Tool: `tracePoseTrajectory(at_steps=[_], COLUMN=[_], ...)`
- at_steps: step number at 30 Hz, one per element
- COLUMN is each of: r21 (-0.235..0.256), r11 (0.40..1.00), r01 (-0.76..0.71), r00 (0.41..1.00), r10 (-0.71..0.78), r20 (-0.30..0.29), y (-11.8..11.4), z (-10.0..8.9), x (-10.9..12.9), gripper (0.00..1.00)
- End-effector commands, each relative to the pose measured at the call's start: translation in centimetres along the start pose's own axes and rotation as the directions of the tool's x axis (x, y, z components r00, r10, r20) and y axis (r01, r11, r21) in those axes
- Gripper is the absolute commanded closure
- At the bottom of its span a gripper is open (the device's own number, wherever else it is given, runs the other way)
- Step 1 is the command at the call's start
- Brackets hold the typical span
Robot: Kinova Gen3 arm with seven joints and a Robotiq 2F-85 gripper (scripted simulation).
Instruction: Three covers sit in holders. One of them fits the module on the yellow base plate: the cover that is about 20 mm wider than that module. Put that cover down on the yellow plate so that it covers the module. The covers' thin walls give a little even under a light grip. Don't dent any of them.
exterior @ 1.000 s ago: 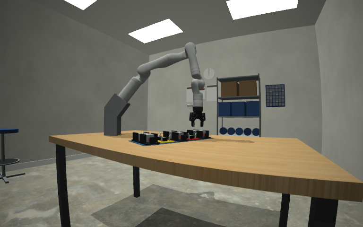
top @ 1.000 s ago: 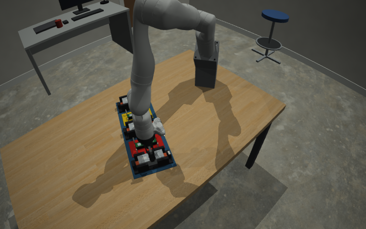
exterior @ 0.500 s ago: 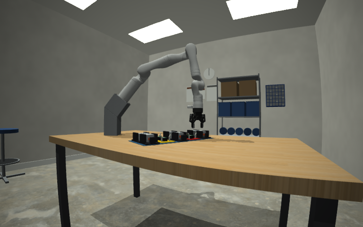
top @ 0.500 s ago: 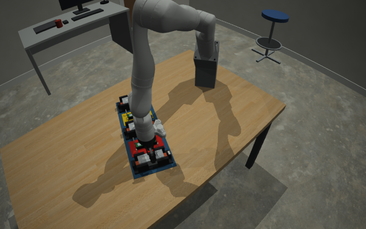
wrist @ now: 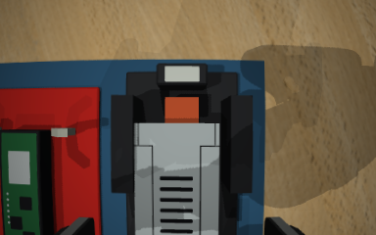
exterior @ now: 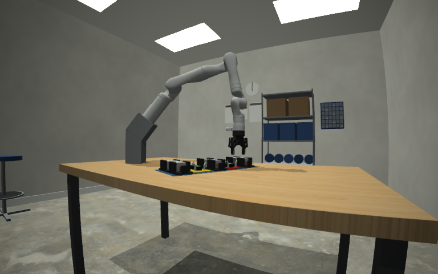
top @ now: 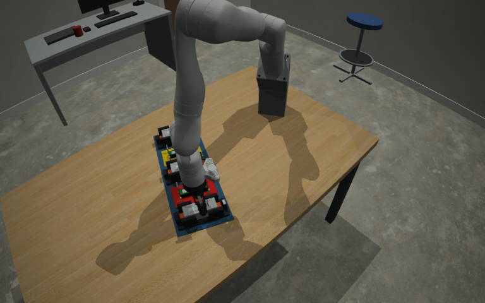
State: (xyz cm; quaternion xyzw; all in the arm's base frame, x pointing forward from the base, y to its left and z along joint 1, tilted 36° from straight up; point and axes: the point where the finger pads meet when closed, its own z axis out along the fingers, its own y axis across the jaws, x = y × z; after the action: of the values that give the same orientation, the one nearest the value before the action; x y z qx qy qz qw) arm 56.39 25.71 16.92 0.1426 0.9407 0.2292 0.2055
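My gripper [top: 201, 204] is open and empty, and hovers a little above the grey slotted cover [wrist: 176, 181] at the near end of the blue mat. That cover lies in a black holder [wrist: 181, 142] with an orange tab and a white label. In the wrist view my fingertips straddle the cover without touching it. The yellow plate [top: 165, 156] lies further along the mat, its module mostly hidden by my arm. A second cover [top: 173, 166] and a third cover [top: 165, 132] sit in holders on either side of the yellow plate. In the side view the gripper [exterior: 238, 149] hangs above the row.
A red plate [wrist: 73, 147] with a green circuit module [wrist: 20, 181] lies right beside the holder under my gripper. My arm's grey base [top: 272, 91] stands at the table's far edge. A desk, a stool and shelves stand off the table.
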Motion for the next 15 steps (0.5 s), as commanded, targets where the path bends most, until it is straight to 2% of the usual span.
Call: tracePoseTrajectory(at_steps=[1,15], r21=[-0.004,-0.004], r11=[1.000,1.000], r01=[-0.002,-0.002], r00=[1.000,1.000], r10=[0.002,0.002], r20=[0.008,0.008], y=[0.15,0.21], z=[-0.01,0.02], x=[-0.35,-0.49], gripper=[0.00,0.00])
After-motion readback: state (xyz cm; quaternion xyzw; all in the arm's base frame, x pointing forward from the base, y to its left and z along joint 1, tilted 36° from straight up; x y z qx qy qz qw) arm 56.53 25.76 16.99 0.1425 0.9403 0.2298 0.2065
